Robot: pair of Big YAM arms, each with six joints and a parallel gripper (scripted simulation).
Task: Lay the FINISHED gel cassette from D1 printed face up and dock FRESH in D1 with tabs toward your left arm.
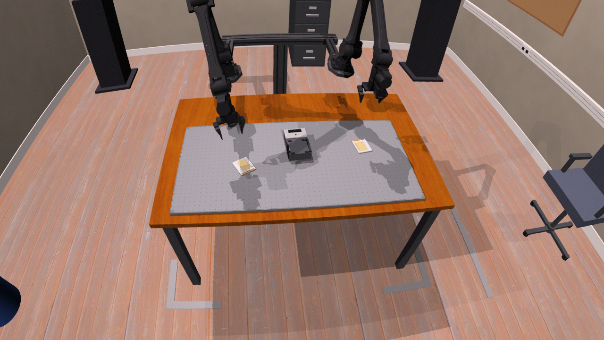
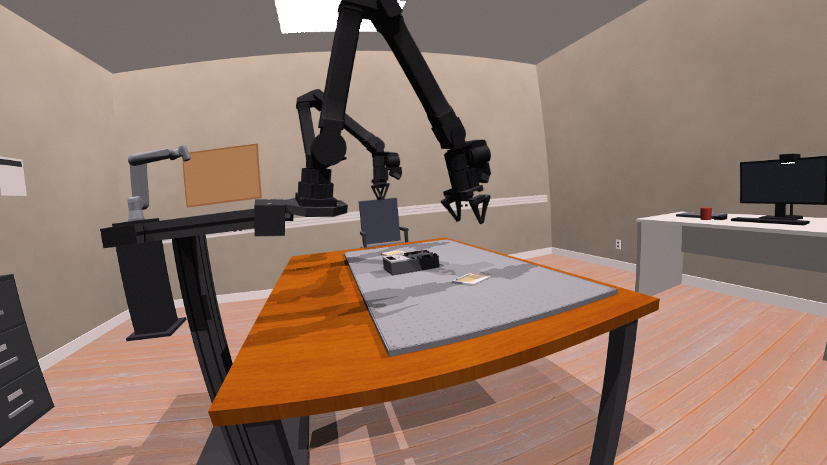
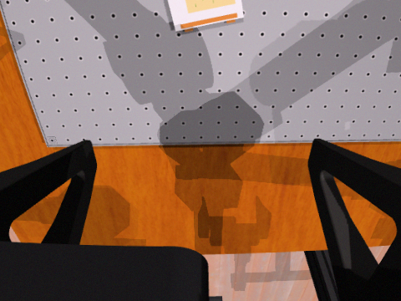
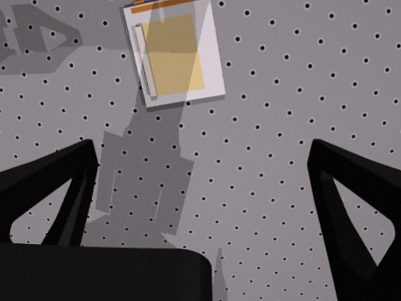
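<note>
Pinkish floorboards [image 1: 105, 211] [image 2: 722, 341] [image 3: 259, 272] and beige walls [image 1: 527, 76] [image 2: 607, 115] surround the orange wooden desk [image 1: 164, 182] [image 2: 300, 358] [image 3: 292, 230]. On it lies a grey perforated deck [image 1: 321, 186] [image 2: 491, 312] [image 3: 301, 42] [image 4: 259, 176], inset from the desk's edges. Above the arm-side edge, toward the left-hand corner, hangs the left gripper [image 1: 371, 101] [image 2: 379, 197] [image 3: 202, 151], fingers spread wide around nothing. The right gripper [image 1: 231, 135] [image 2: 470, 221] [image 4: 202, 151] is just as wide and also carries nothing, raised toward the right-hand end of the desk. D1 [image 1: 300, 156] [image 2: 398, 265] stands upright between the two short edges, nearer the arm-side edge, its dark bay uncovered. FINISHED [image 1: 362, 146] [image 2: 393, 253] [image 3: 205, 9] already lies flat on the deck toward the left short edge, face up, orange strip [image 1: 360, 140] [image 3: 209, 22] toward the arm-side edge. FRESH [image 1: 244, 165] [image 2: 471, 279] [image 4: 180, 58] lies flat between D1 and the right short edge, its white comb [image 4: 146, 63] along one side.
</note>
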